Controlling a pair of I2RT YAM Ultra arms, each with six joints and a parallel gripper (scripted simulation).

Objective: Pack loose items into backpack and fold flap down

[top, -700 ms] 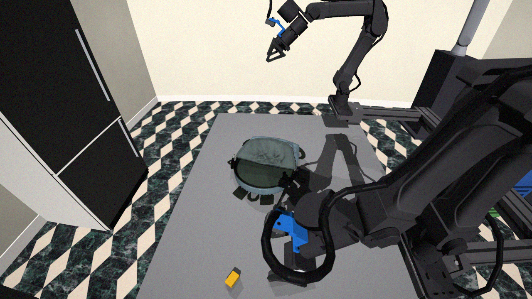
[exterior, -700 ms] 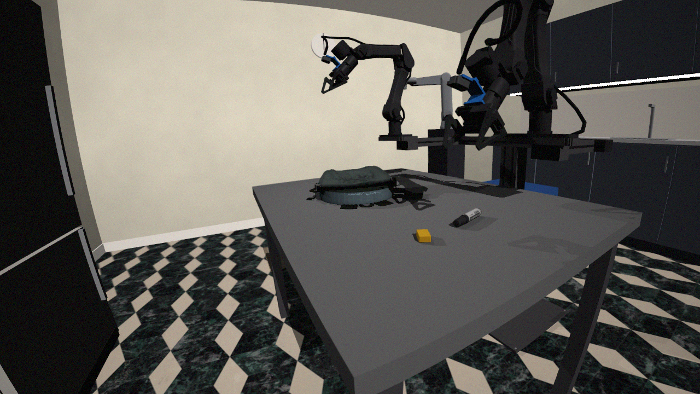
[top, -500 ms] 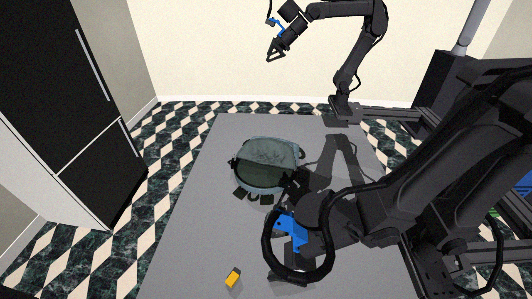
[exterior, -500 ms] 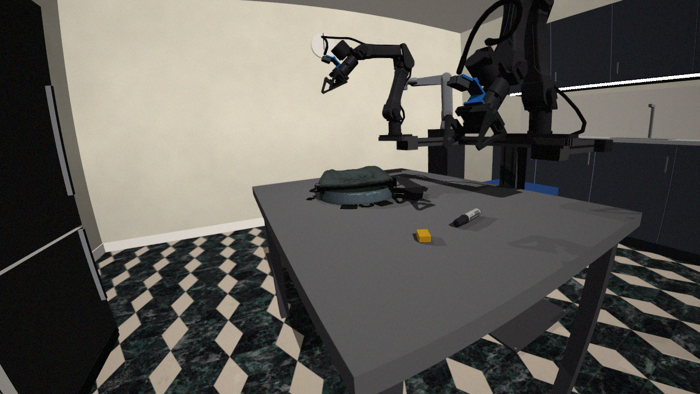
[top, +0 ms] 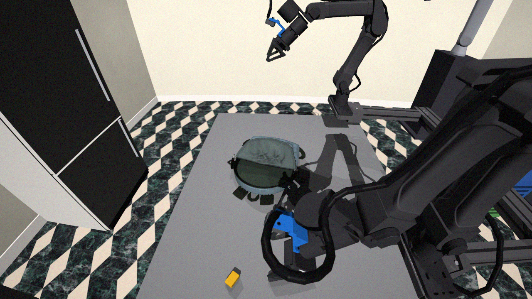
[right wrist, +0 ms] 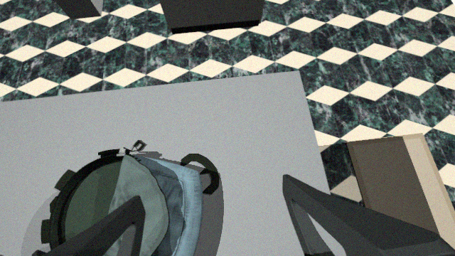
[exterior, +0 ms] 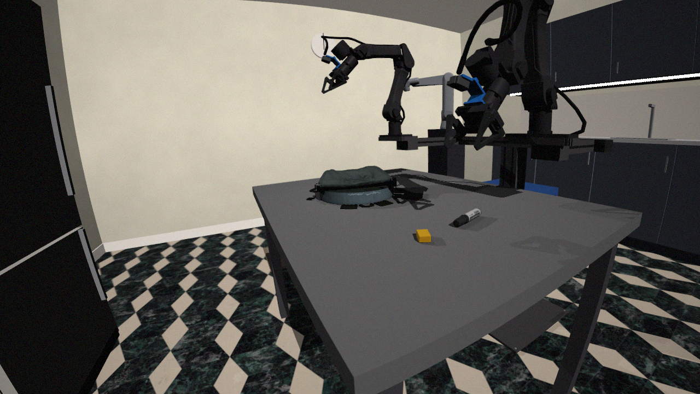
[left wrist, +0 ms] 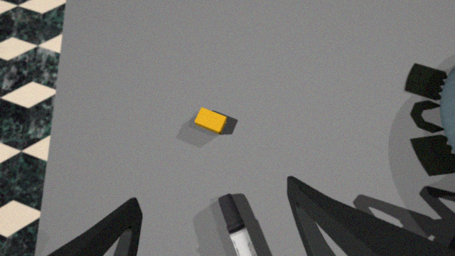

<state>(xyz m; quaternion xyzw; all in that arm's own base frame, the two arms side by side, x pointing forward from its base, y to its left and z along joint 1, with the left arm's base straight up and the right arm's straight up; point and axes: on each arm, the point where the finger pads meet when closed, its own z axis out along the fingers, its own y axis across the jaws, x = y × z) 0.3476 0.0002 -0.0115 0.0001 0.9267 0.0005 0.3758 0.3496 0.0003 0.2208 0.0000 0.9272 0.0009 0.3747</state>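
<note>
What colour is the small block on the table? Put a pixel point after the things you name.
The block [top: 232, 278] [exterior: 423, 236] [left wrist: 210, 120] is yellow-orange, clearest in the left wrist view.

On my screens: backpack [top: 266, 185] [exterior: 356, 196] [right wrist: 193, 210], pale blue body; flap [top: 266, 150] [exterior: 354, 177] [right wrist: 146, 213], muted grey-green; interior [top: 256, 174] [right wrist: 89, 203], darker green; straps [top: 266, 199] [left wrist: 424, 81] [right wrist: 64, 179], near-black. Block [top: 232, 278] [exterior: 423, 235] [left wrist: 210, 120], plain yellow-orange. Marker [exterior: 467, 216] [left wrist: 236, 227], white barrel with dark lettering, black cap. Bench [top: 200, 223] [exterior: 391, 274] [left wrist: 142, 71] [right wrist: 231, 117], uniform grey. My left pincer [exterior: 467, 139] [left wrist: 213, 195] and right pincer [top: 275, 58] [exterior: 332, 88] [right wrist: 213, 193], both charcoal-black; camera brackets [top: 294, 230] [exterior: 474, 90], bright blue. Floor [top: 178, 148] [exterior: 205, 303] [left wrist: 21, 121] [right wrist: 227, 53], cream diamonds among green-black marbled tiles. Wall [top: 223, 55] [exterior: 196, 122], plain cream. Tall cabinet [top: 70, 85] [exterior: 34, 161], black with silver-grey handles.
</note>
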